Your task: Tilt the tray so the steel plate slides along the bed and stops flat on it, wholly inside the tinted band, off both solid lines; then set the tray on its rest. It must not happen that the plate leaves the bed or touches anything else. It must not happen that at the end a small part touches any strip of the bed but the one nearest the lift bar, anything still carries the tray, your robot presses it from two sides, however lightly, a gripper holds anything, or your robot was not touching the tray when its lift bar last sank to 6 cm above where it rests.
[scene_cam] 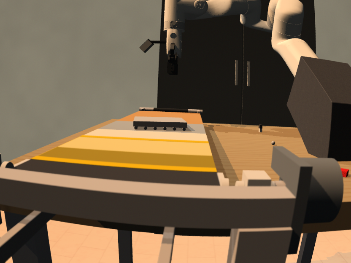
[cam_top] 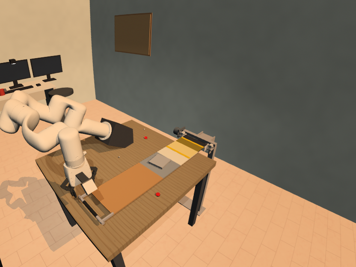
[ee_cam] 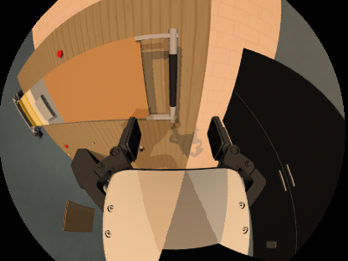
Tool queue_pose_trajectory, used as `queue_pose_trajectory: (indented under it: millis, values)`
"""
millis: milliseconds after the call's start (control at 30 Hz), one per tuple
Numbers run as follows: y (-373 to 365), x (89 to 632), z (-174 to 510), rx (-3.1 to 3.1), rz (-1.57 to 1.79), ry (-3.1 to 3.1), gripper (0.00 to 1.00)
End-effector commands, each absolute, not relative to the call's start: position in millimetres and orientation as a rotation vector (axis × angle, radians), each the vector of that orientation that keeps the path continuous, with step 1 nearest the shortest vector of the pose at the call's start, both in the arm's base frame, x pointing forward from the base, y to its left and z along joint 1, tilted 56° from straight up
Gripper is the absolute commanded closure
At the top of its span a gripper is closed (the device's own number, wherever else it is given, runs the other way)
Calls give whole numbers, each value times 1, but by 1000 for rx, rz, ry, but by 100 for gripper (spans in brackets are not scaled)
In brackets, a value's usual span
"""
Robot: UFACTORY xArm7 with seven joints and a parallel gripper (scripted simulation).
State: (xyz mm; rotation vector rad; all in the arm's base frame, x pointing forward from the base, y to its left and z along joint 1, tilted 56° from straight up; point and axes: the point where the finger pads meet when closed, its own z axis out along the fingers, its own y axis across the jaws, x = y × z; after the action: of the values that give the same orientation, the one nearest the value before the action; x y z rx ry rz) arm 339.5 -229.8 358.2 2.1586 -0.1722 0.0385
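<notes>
Wrist view: the tray handle (ee_cam: 174, 76), a dark bar carried on two pale end brackets, lies ahead of and below the gripper (ee_cam: 176, 136), with its long axis running away from the camera, roughly parallel to the fingers' faces rather than across the gap. The fingers are spread to their full width with nothing between them. The bar appears nearly centred on the gap but well short of it in height; the exterior view shows the gripper (scene_cam: 171, 66) hanging high above the handle (scene_cam: 171, 109). In the top view the gripper (cam_top: 78, 188) stands just beside the handle (cam_top: 89, 209), at the tray's near end. The steel plate (cam_top: 159, 161) rests flat on the grey zone of the tray (cam_top: 126, 185), short of the first solid line (cam_top: 177, 152), and so outside the tinted band (cam_top: 186, 147), which lies towards the pivot frame (cam_top: 207, 137). In my judgement the coming move requires a descent onto the bar, with the wrist possibly turned so the jaws close across it.
</notes>
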Motion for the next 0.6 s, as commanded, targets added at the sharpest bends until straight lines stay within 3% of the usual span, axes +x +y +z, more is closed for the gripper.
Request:
queue_pose_trajectory:
  millis: [0,567]
  values:
    - [-229,341,359,2161,17,-121,0]
    - [-234,340,356,2156,-175,241,0]
